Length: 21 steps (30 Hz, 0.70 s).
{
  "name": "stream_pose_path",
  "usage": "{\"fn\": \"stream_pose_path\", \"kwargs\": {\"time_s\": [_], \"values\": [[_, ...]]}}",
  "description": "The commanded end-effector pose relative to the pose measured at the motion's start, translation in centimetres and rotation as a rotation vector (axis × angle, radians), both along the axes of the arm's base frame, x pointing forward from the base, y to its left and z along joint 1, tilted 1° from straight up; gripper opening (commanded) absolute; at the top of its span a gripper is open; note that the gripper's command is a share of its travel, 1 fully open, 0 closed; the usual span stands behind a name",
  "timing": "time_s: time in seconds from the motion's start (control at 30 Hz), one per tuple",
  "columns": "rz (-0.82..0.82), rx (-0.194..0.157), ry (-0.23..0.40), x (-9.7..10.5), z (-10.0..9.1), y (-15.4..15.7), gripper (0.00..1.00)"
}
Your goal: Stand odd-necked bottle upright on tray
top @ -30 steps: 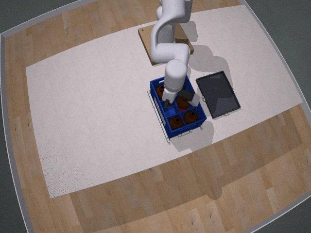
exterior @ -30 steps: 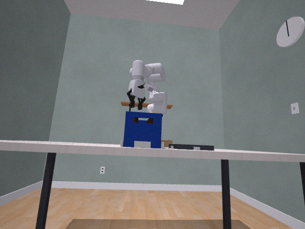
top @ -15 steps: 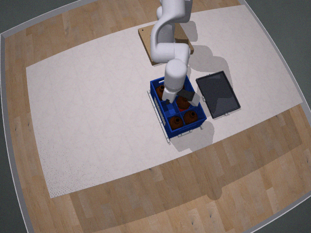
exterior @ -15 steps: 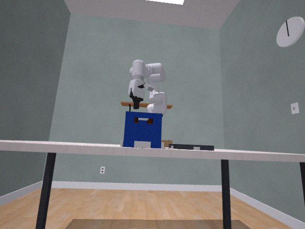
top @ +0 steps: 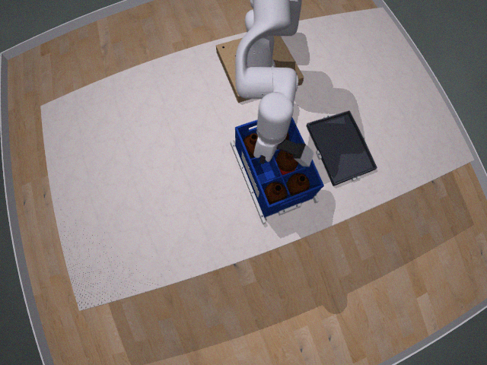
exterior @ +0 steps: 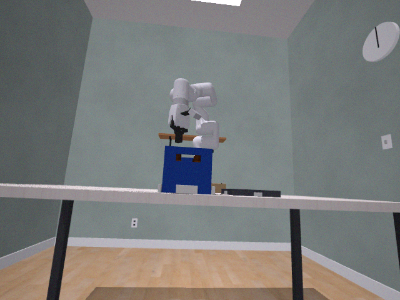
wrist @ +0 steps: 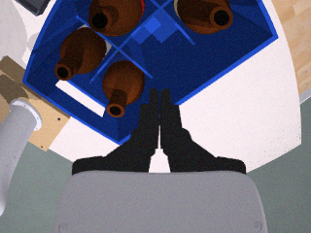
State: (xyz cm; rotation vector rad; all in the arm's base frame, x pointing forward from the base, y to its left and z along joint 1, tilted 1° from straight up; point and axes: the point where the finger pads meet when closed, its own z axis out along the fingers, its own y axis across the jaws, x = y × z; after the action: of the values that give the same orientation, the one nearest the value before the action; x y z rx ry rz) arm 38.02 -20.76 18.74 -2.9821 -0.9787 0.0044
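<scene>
Gripper [top: 264, 159] [exterior: 178, 138] [wrist: 158, 102]: black fingers together, nothing between | crate [top: 262, 207] [exterior: 187, 172] [wrist: 253, 50]: blue, boxy | bottles [top: 275, 192] [wrist: 123, 83]: glossy brown
</scene>
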Motion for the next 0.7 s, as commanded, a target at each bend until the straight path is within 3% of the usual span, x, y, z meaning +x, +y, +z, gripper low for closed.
{"fn": "stream_pose_path", "kwargs": {"time_s": [0.0, 0.27, 0.57, 0.67], "values": [[0.0, -0.002, -0.003, 0.1, 0.1, 0.0, 0.0], [0.0, -0.002, -0.003, 0.1, 0.1, 0.1, 0.0], [0.0, -0.001, -0.001, 1.1, 0.0, 8.2, 0.0], [0.0, -0.001, -0.001, 1.1, 0.0, 8.5, 0.0]]}}
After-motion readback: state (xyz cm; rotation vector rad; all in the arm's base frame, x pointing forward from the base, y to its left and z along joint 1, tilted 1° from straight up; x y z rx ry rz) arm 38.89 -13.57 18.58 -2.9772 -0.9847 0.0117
